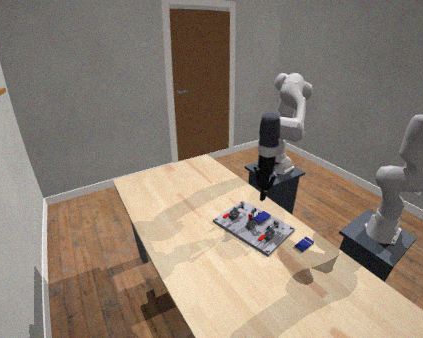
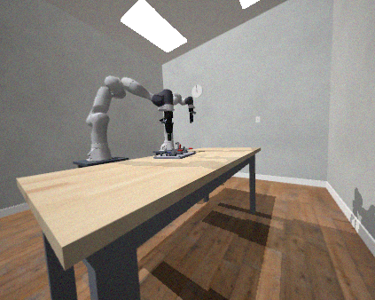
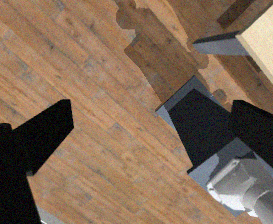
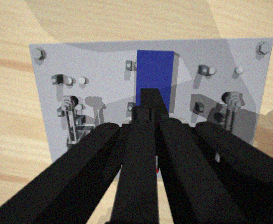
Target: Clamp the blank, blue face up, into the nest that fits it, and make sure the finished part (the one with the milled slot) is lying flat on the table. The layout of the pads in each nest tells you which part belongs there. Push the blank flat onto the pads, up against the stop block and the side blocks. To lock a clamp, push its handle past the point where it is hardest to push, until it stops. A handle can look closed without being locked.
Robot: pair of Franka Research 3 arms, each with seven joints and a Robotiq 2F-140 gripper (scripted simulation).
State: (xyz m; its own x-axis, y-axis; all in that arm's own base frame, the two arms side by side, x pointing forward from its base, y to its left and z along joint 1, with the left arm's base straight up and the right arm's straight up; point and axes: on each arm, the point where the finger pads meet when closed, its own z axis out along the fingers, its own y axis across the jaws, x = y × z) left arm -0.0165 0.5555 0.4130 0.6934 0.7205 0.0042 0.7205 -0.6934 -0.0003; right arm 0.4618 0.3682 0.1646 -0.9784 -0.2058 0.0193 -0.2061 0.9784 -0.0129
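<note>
A plain blue block [image 1: 261,217] [image 4: 154,72], with no slot visible, lies in the middle nest of the grey fixture plate [image 1: 242,235] [image 2: 174,156] [image 4: 104,56]. Its seating on the pads is hidden. The middle clamp [image 1: 251,225] has its red handle [image 1: 250,217] standing up. The blue part with a pale slot line [image 1: 304,244] lies flat on the table beside the plate. My right gripper [image 1: 263,198] [image 2: 169,138] [image 4: 149,102] is shut and empty, above the plate, its tips overlapping the block's near end in the wrist view. My left gripper [image 2: 191,122] [image 3: 150,114] is open and empty, away from the plate.
Two outer clamps, one [image 1: 234,213] [image 4: 71,117] at one end and one [image 1: 269,233] [image 4: 230,117] nearer the slotted part, stand on the plate with red handles low. Bolts, pads and posts stick up around the nests. The left wrist view shows floor, a pedestal and a table corner [image 3: 269,45].
</note>
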